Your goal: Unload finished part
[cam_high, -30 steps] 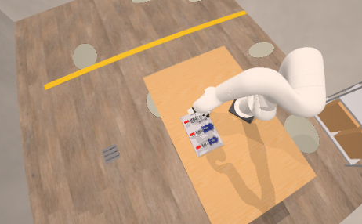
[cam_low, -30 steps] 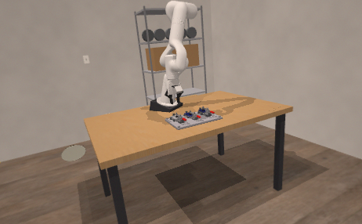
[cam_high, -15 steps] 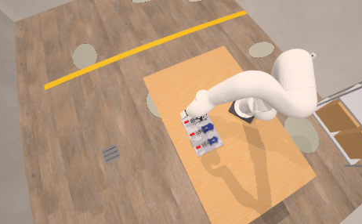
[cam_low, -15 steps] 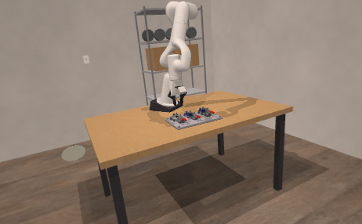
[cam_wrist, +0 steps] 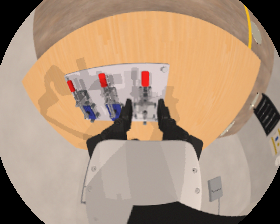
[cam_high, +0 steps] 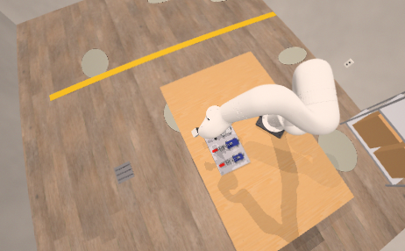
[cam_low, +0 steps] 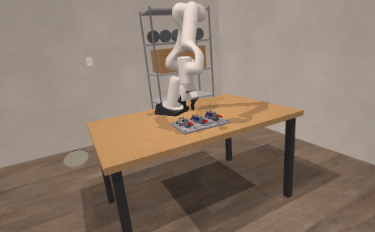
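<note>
A grey fixture plate (cam_wrist: 118, 92) lies on the wooden table with three nests, each with a red-handled clamp. The two blue blanks (cam_wrist: 91, 111) (cam_wrist: 115, 108) sit in the left and middle nests of the wrist view. The grey finished part (cam_wrist: 145, 107) sits in the right nest under its clamp (cam_wrist: 145, 79). My gripper (cam_wrist: 144, 105) hangs above this part with its fingers half apart on either side of it, holding nothing. From the side, the gripper (cam_low: 188, 106) is a little above the plate (cam_low: 200, 122), not touching it. The blanks also show in the overhead view (cam_high: 232, 142) (cam_high: 239, 157).
The arm's base (cam_low: 170, 107) stands on the table just behind the fixture. A metal shelf rack (cam_low: 176, 57) with boxes stands behind the table. The table edge runs close along the fixture's front side (cam_low: 192, 135).
</note>
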{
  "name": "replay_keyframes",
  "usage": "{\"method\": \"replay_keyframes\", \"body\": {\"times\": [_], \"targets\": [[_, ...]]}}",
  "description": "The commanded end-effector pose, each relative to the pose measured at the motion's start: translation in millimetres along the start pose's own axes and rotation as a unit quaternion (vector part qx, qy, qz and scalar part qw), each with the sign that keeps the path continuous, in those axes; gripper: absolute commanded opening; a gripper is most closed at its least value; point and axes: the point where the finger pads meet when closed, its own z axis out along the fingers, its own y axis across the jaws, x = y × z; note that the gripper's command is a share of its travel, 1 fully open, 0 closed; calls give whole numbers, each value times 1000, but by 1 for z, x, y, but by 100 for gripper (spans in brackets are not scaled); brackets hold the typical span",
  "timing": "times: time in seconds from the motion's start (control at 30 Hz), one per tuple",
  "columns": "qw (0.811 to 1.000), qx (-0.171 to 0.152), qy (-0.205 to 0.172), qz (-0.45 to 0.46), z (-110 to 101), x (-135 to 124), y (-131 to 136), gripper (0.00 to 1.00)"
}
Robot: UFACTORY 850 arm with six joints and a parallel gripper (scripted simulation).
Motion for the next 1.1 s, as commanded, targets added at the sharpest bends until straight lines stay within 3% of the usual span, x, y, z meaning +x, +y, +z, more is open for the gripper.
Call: {"method": "replay_keyframes", "body": {"times": [0.0, 0.3, 1.07], "targets": [[1000, -2, -4, 1, 0, 9, 1, 47], [1000, -2, -4, 1, 8, 9, 1, 47], [1000, -2, -4, 1, 70, 9, 1, 47]]}}
